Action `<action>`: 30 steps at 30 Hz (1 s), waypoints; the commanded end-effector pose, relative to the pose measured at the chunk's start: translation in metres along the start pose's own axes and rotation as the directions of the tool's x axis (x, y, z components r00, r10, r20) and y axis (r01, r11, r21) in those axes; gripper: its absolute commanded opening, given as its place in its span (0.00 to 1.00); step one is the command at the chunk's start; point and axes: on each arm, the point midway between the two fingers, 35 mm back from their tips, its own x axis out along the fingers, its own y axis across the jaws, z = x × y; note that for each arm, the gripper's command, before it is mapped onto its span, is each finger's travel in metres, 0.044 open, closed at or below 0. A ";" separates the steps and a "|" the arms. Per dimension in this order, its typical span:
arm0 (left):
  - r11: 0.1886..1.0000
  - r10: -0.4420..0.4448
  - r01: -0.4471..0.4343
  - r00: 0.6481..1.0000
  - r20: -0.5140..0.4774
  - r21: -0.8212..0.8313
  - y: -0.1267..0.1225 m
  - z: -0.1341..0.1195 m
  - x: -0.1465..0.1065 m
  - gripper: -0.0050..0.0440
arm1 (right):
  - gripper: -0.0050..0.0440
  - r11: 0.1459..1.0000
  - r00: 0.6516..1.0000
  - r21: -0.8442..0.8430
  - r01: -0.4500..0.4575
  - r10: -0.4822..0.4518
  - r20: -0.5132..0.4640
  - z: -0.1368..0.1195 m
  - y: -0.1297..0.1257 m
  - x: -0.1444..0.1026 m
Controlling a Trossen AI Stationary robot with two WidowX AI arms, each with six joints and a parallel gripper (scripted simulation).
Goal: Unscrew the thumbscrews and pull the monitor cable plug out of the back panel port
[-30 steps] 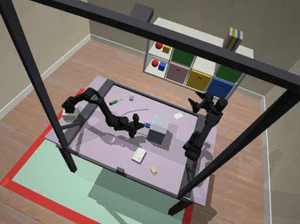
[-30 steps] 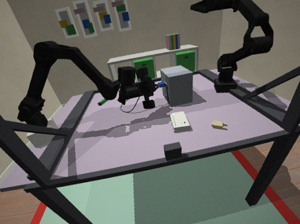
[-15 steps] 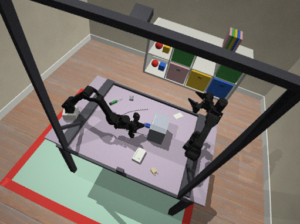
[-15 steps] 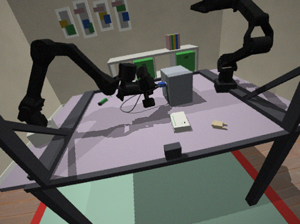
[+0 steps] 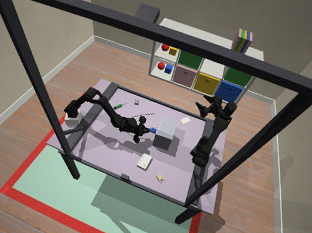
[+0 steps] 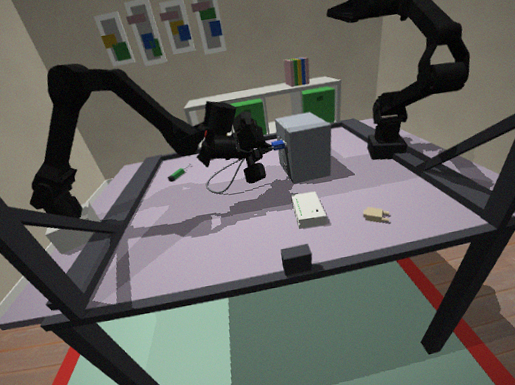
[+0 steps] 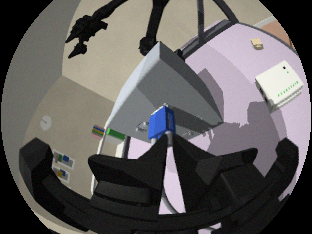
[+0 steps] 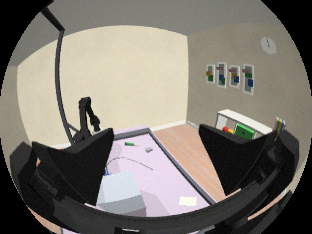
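Note:
The blue plug (image 5: 153,130) (image 6: 278,144) (image 7: 161,122) sits against the port side of the grey box (image 5: 166,126) (image 6: 311,153) (image 7: 165,82) and looks straight. My left gripper (image 5: 149,130) (image 6: 270,147) (image 7: 169,138) is at the plug's rear, its fingertips shut on one thumbscrew; the tips partly hide it. The other rear details are too small to tell. The cable (image 5: 142,115) (image 6: 209,187) loops on the table behind the plug. My right gripper (image 5: 200,99) (image 6: 329,13) (image 8: 157,130) is open and empty, high in the air, away from the box.
A white device (image 5: 144,161) (image 6: 309,207) (image 7: 279,85) and a tan piece (image 5: 160,178) (image 6: 375,213) lie toward the front. A green screwdriver (image 5: 117,106) (image 6: 177,175), a small grey part (image 5: 136,102) and a paper (image 5: 185,120) lie toward the back. Dark frame posts surround the table.

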 end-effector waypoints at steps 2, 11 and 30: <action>0.997 -0.027 0.028 0.999 0.019 -0.072 0.013 0.009 -0.003 0.10 | 1.00 1.000 1.000 -0.006 -0.001 0.001 0.001 0.003 0.001 0.000; 0.997 -0.030 0.031 0.999 0.019 -0.076 0.013 0.009 -0.003 0.35 | 1.00 1.000 1.000 -0.006 -0.001 0.001 0.001 0.003 0.001 0.000; 0.997 -0.030 0.031 0.999 0.019 -0.076 0.013 0.009 -0.003 1.00 | 1.00 1.000 1.000 -0.006 -0.001 0.001 0.001 0.003 0.001 0.000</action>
